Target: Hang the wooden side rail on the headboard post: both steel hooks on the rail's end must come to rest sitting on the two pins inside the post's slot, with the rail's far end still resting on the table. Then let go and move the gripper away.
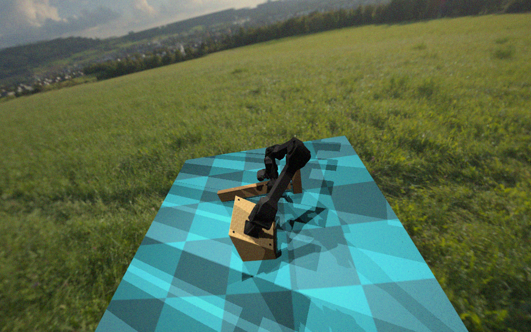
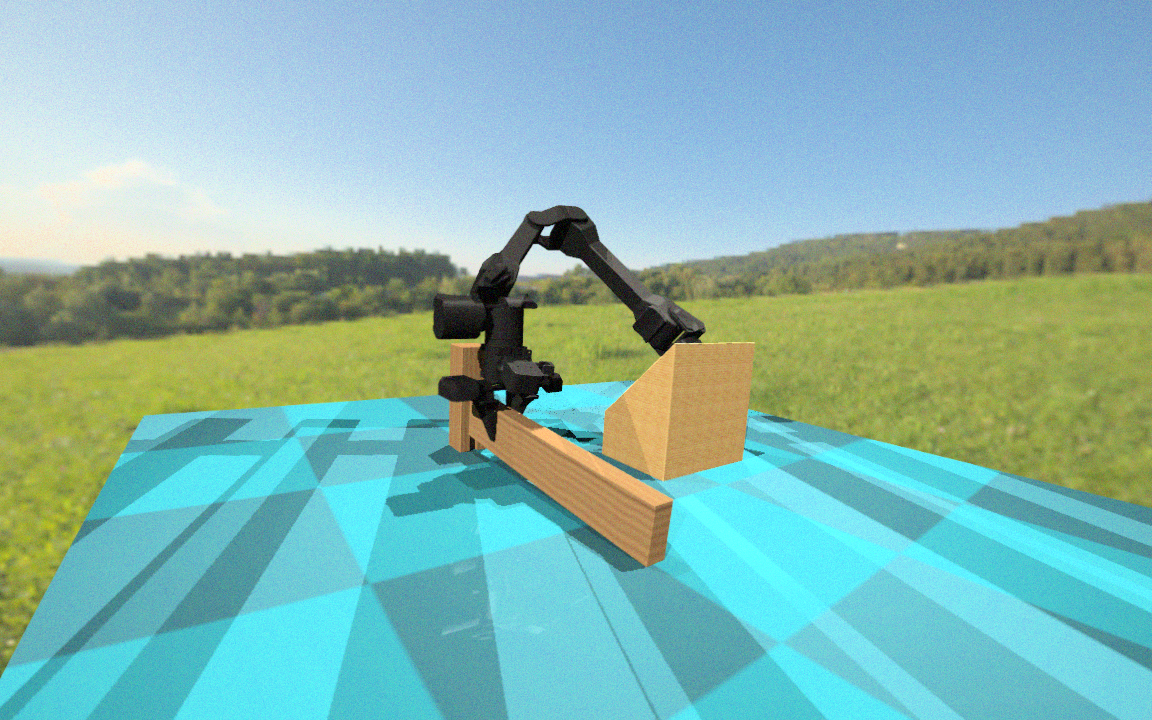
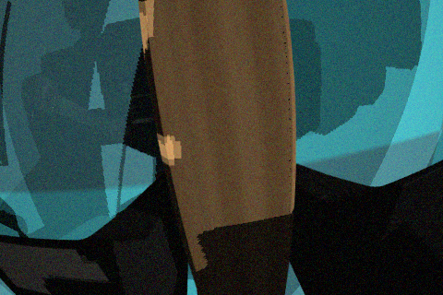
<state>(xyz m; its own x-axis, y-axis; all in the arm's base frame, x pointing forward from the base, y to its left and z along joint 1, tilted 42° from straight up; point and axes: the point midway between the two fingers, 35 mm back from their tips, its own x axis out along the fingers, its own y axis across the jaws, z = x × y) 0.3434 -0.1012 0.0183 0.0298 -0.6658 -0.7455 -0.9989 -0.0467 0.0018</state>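
Gripper (image 2: 495,402) is clamped on the wooden side rail (image 2: 576,479) near its hook end, right up against the headboard post (image 2: 462,394); fingers closed on the rail's two long faces. The rail runs from the post out across the desk (image 2: 294,573), and its far end looks to be resting on the desk surface. The arm stands on a wooden wedge block (image 2: 683,407) beside the rail. Hooks, pins and slot are hidden behind the gripper, so can't tell if they are seated. Wrist view shows only the rail's top edge (image 3: 221,92) between dark finger shapes.

Handling guess: the rail is stiff and long, probably fairly heavy for this arm, with smooth faces that may slip. A grip close to the hook end gives best control of the hooks and leaves the far end to pivot on the desk. Grabbing mid-length would lift the whole rail.
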